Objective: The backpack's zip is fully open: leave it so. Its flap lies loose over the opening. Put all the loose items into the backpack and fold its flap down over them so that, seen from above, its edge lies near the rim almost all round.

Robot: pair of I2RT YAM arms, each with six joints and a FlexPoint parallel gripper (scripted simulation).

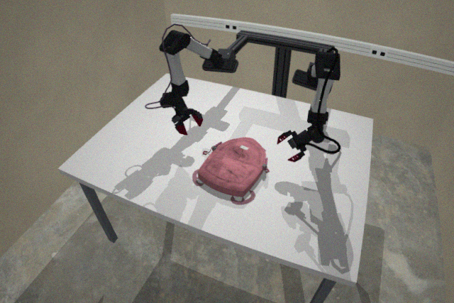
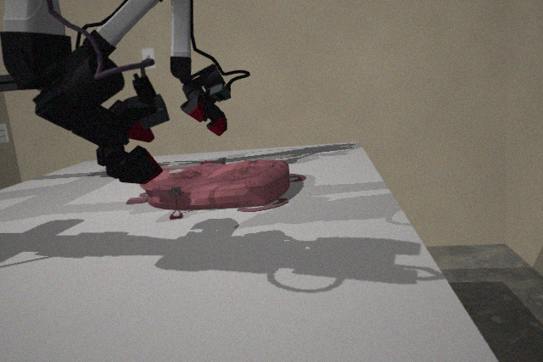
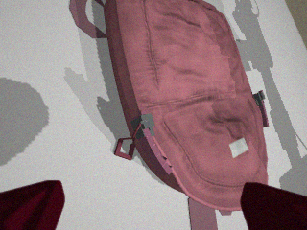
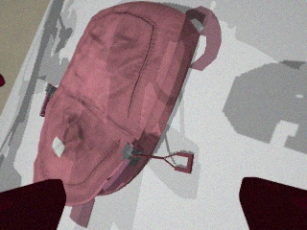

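Observation:
The pink backpack [image 1: 223, 174] [image 2: 259, 182] [image 3: 192, 57] [image 4: 115, 57] lies flat at the table's middle. Its flap [image 1: 251, 151] [image 3: 197, 153] [image 4: 91, 165], with a white label, lies down over the opening, its edge near the rim in both wrist views. A strip of zip tape shows along each side. No loose items are in sight; the inside is hidden. My left gripper [image 1: 288, 148] [image 2: 208, 120] [image 3: 153, 190] is open and empty, above and beside the flap end. My right gripper [image 1: 189, 125] [image 2: 148, 153] [image 4: 152, 187] is open and empty on the other side.
A zip pull [image 1: 205, 152] [image 2: 176, 217] [image 4: 184, 163] sticks out on the right arm's side, and another pull [image 1: 267, 169] [image 3: 126, 148] on the left arm's side. Strap loops [image 1: 243, 201] [image 3: 82, 16] [image 4: 213, 40] stick out at the backpack's far end. The white table [image 1: 120, 138] [image 2: 131, 314] surrounds it.

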